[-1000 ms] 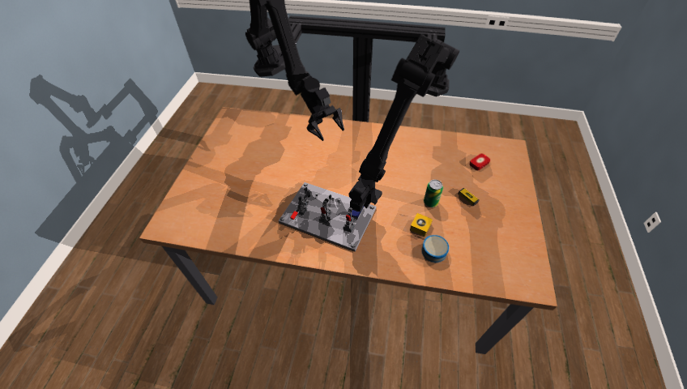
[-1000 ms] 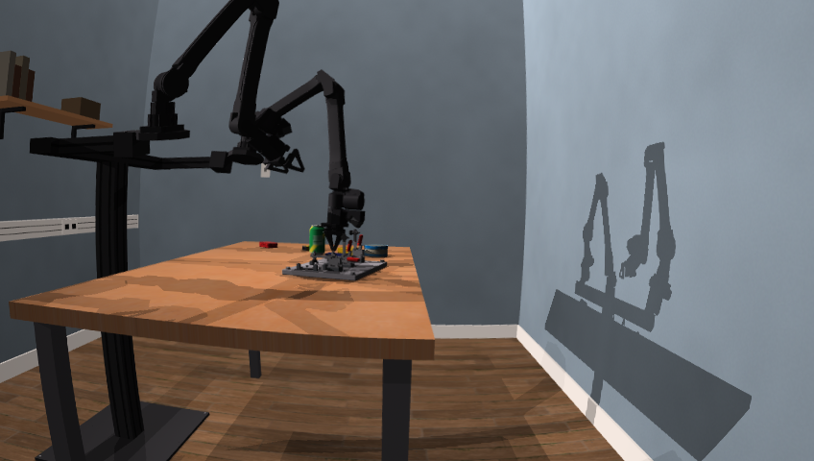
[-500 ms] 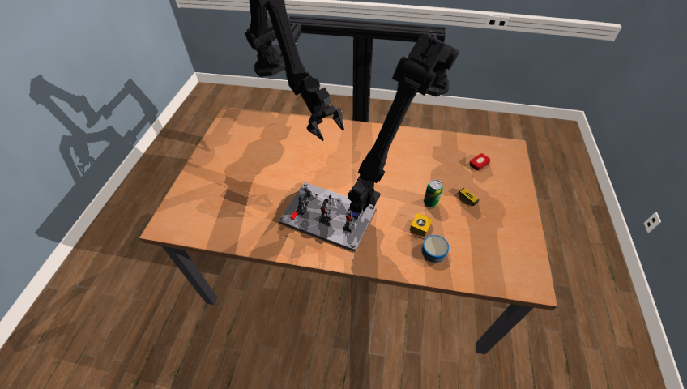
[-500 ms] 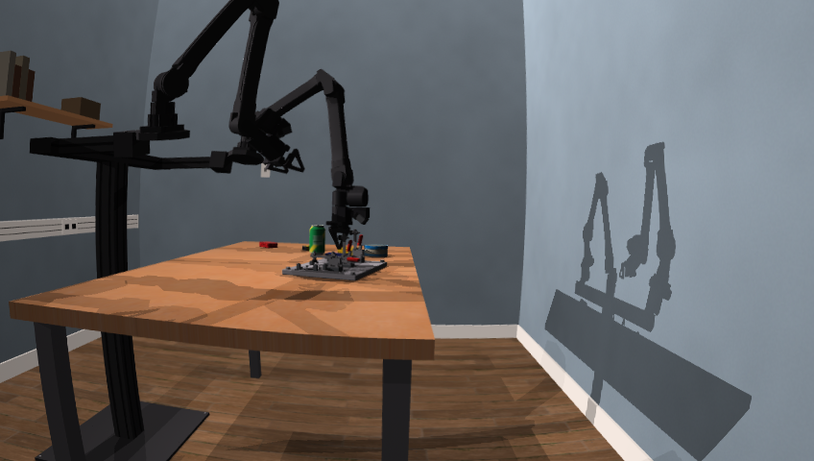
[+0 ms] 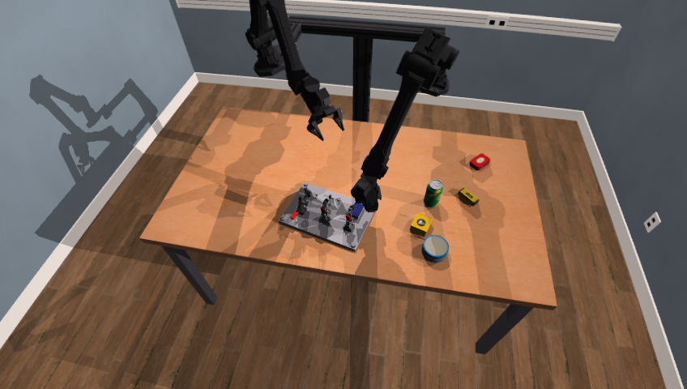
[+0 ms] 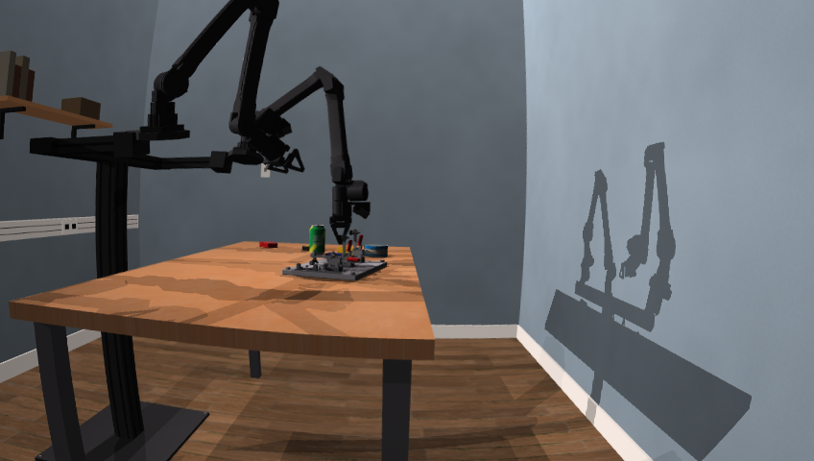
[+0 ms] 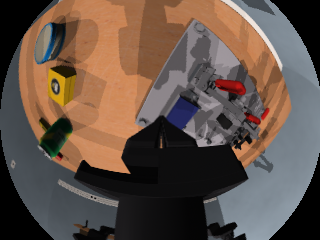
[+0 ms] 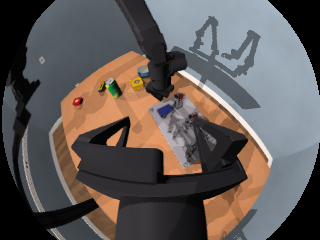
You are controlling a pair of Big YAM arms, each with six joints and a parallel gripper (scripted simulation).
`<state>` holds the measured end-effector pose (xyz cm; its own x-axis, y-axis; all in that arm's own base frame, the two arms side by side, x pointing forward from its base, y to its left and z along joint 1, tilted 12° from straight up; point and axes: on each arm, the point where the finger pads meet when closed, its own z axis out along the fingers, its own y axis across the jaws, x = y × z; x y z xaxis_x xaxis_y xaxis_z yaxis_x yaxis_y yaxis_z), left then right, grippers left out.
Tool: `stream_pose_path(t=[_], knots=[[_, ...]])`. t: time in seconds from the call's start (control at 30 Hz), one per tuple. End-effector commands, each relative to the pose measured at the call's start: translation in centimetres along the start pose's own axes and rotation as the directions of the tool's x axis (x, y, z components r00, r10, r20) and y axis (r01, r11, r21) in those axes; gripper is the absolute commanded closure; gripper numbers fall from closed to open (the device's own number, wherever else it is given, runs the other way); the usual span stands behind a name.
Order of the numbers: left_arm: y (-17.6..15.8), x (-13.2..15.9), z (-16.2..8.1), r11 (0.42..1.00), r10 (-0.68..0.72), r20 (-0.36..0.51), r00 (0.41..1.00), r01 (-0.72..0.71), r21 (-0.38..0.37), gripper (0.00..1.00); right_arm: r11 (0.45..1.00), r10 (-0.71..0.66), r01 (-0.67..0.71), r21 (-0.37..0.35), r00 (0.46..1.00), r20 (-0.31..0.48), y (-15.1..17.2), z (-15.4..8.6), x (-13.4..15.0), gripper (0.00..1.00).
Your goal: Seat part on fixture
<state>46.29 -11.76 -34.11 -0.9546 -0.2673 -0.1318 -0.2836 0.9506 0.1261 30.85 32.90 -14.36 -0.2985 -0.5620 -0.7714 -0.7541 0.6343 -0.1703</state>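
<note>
A grey fixture plate (image 5: 330, 218) with several toggle clamps with red handles sits near the table's front middle. The blue part (image 5: 357, 210) lies at the plate's right end; the left wrist view shows it (image 7: 182, 112) on the plate (image 7: 207, 87) just beyond the fingertips. My left gripper (image 5: 364, 202) is shut, empty, pointing down at the part's right side, its tip (image 7: 160, 139) at or just short of the part; I cannot tell if they touch. My right gripper (image 5: 326, 126) is open and empty, high above the table's back middle (image 8: 170, 143).
Right of the fixture stand a green can (image 5: 433, 193), a yellow box (image 5: 420, 224), a round blue tin (image 5: 435, 247), a small black-and-yellow item (image 5: 467, 196) and a red item (image 5: 480, 161). The black arm stand rises behind the table.
</note>
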Motion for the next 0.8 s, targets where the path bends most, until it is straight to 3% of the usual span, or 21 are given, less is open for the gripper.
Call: stream_pose_path(t=[0.0,0.2,0.47,0.63,0.7,0.77], knots=[[-0.9,1.6,0.5,0.973,-0.23,0.003,0.973,0.23,-0.011,1.0,1.0,-0.001,0.001,-0.001,1.0,0.007,0.0,0.2,-0.2,0.0],[-1.3,2.1,0.5,0.921,-0.389,0.007,0.921,0.389,-0.011,1.0,1.0,-0.001,0.001,-0.001,1.0,0.007,0.0,0.2,-0.2,0.0],[-2.0,3.5,0.5,0.732,-0.682,0.017,0.731,0.682,-0.006,1.0,1.0,-0.001,0.001,-0.001,1.0,0.007,0.0,0.2,-0.2,0.0],[-2.2,4.5,0.6,0.584,-0.812,0.022,0.584,0.812,-0.01,1.0,1.0,-0.001,0.001,-0.001,1.0,0.007,0.0,0.2,-0.2,0.0],[-2.2,4.5,0.6,0.584,-0.812,0.022,0.584,0.812,-0.01,1.0,1.0,-0.001,0.001,-0.001,1.0,0.007,0.0,0.2,-0.2,0.0],[-2.2,4.9,0.6,0.534,-0.845,0.025,0.534,0.845,-0.018,1.0,1.0,-0.001,0.001,-0.001,1.0,0.007,0.0,0.2,-0.2,0.0]])
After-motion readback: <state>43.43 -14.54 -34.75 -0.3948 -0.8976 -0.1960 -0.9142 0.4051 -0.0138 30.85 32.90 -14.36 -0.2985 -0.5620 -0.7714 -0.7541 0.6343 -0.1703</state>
